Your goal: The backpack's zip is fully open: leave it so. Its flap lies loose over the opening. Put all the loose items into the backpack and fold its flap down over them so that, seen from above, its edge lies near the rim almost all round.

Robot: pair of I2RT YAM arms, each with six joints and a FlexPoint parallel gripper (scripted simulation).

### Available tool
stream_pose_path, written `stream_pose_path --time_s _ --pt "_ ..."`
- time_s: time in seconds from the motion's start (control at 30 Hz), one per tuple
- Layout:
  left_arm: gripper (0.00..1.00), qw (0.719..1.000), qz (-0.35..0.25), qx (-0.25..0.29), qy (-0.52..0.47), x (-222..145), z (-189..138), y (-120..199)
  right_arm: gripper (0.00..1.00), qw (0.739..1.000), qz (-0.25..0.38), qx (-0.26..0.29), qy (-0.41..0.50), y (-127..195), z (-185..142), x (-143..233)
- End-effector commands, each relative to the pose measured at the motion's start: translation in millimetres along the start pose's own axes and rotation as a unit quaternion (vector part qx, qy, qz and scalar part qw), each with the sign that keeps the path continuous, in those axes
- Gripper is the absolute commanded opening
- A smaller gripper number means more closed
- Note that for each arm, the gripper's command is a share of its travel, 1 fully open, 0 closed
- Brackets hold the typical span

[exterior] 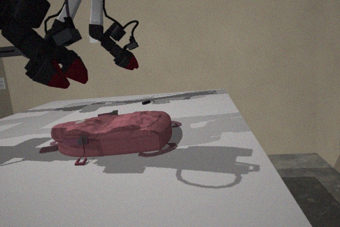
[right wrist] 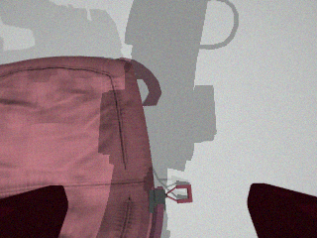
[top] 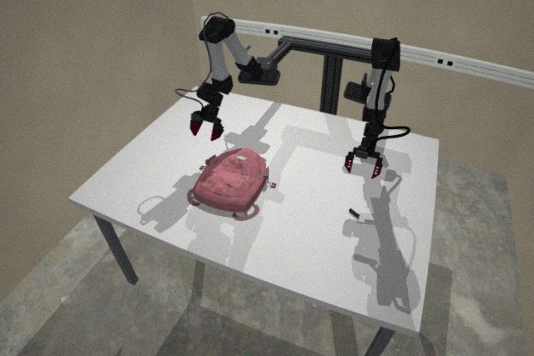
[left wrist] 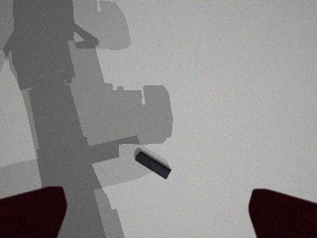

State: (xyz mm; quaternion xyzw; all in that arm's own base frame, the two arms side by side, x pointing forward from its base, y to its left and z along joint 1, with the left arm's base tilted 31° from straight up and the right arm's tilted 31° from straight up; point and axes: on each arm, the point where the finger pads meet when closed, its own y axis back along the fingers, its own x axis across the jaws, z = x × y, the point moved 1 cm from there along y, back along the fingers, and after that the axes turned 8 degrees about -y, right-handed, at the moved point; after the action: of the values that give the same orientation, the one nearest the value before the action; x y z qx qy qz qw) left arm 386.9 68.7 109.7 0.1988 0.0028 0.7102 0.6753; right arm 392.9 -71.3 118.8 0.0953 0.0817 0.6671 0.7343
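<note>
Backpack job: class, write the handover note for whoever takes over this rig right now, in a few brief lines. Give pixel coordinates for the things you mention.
Left gripper [top: 364, 167] [left wrist: 158, 205]: open, holding nothing, above the table on the small black item's side.
Right gripper [top: 206, 131] [exterior: 72, 83] [right wrist: 158, 205]: open, holding nothing, above the table near the backpack.
Backpack [top: 230, 182] [exterior: 115, 136] [right wrist: 59, 129]: lying flat, flap over the opening; contents can't be seen.
Small black item [top: 353, 213] [exterior: 146, 102] [left wrist: 153, 165]: loose on the table, away from the backpack.
Done: nothing that the views confirm.
Left: lift the flap, put the black item inside, fold the flap down near the rim; leave the zip open.
</note>
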Motion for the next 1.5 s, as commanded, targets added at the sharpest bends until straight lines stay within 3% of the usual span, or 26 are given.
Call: stream_pose_path --time_s 0.0,0.27,0.3,0.37,0.53,0.57,0.63,0.8,1.07,1.47 --pt "0.9 1.0 0.0 -0.009 -0.001 0.2 6.5 -0.1 0.9 1.0 0.001 -0.006 0.002 0.0 4.5 0.9" --pt "0.9 1.0 0.0 -0.009 -0.001 0.2 6.5 -0.1 0.9 1.0 0.001 -0.006 0.002 0.0 4.5 0.9" --pt "0.9 1.0 0.0 -0.009 -0.001 0.2 6.5 -0.1 0.26 1.0 -0.002 0.01 0.009 -0.2 9.0 1.9" --pt "0.9 1.0 0.0 -0.009 -0.001 0.2 6.5 -0.1 0.26 1.0 -0.002 0.01 0.009 -0.2 9.0 1.9" --pt "0.9 1.0 0.0 -0.009 -0.001 0.2 6.5 -0.1 0.26 0.99 -0.017 0.141 0.015 -4.2 -16.2 0.1" --pt "0.9 1.0 0.0 -0.009 -0.001 0.2 6.5 -0.1 0.26 0.982 -0.018 0.19 0.014 -8.1 -38.3 -0.3" --pt "0.9 1.0 0.0 -0.009 -0.001 0.2 6.5 -0.1 0.26 0.97 -0.024 0.242 0.017 -9.5 -49.2 -0.9" --pt "0.9 1.0 0.0 -0.009 -0.001 0.2 6.5 -0.1 0.26 0.953 -0.031 0.302 0.017 -9.9 -63.7 -1.7" --pt "0.9 1.0 0.0 -0.009 -0.001 0.2 6.5 -0.1 0.26 0.952 -0.034 0.303 0.017 -4.7 -68.8 -4.7" --pt "0.9 1.0 0.0 -0.009 -0.001 0.2 6.5 -0.1 0.26 0.956 -0.033 0.292 0.016 -46.2 -104.8 -11.5"
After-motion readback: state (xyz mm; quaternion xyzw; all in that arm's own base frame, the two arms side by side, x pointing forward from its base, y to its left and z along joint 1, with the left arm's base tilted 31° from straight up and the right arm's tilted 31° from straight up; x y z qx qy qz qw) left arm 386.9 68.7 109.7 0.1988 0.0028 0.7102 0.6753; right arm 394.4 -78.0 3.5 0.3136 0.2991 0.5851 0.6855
